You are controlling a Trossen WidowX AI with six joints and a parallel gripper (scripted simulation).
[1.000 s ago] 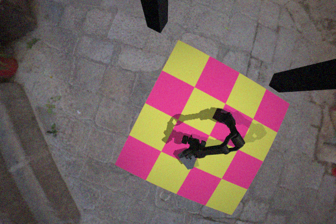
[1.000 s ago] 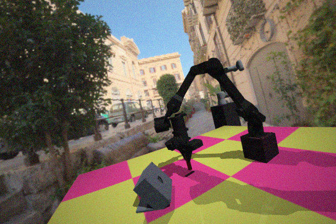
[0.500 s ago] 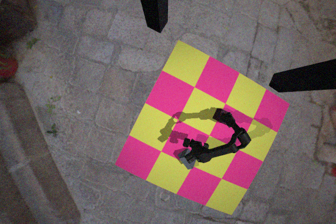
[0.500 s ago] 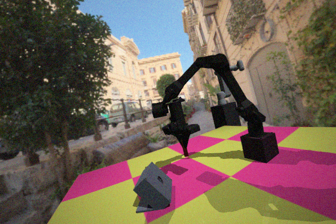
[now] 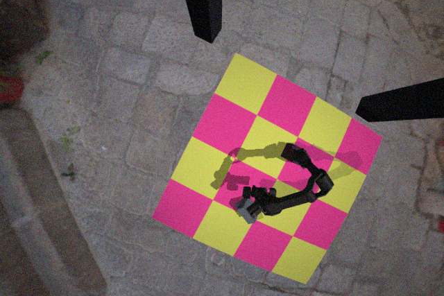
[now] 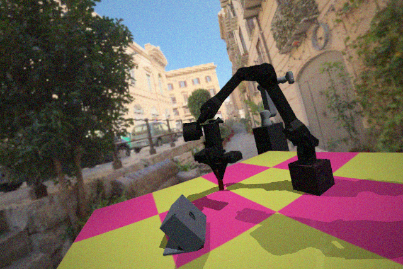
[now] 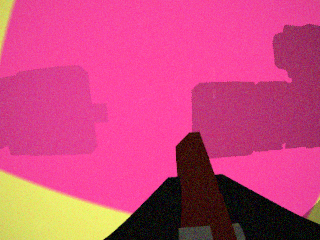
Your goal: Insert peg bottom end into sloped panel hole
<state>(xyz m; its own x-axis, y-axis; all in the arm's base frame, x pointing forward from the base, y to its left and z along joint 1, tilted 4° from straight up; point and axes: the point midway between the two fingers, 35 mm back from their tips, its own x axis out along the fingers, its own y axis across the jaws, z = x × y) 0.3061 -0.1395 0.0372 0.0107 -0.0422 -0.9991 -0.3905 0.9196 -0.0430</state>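
Note:
A dark red-brown peg (image 6: 221, 184) (image 7: 194, 165) with flat sides is held between my fingertips, its lower end sticking out below them. My gripper (image 6: 219, 174) (image 7: 195, 187) is shut on the peg and points down. In the exterior view the peg is nearly upright, and its bottom end appears a little above the checkered top. The grey sloped panel (image 5: 245, 210) (image 6: 185, 228) stands close by, left of and nearer the camera than the gripper in the exterior view. Its face has one dark hole (image 6: 192, 215), whose exact shape is too small to tell. In the top view the arm hides the peg.
The pink and yellow checkered top (image 5: 229, 244) (image 6: 123, 232) lies under everything. The arm's black base block (image 6: 310, 177) stands at the right in the exterior view. A black box (image 6: 271, 138) with grey jointed parts shows behind the arm. Shadows of the arm fall across the top.

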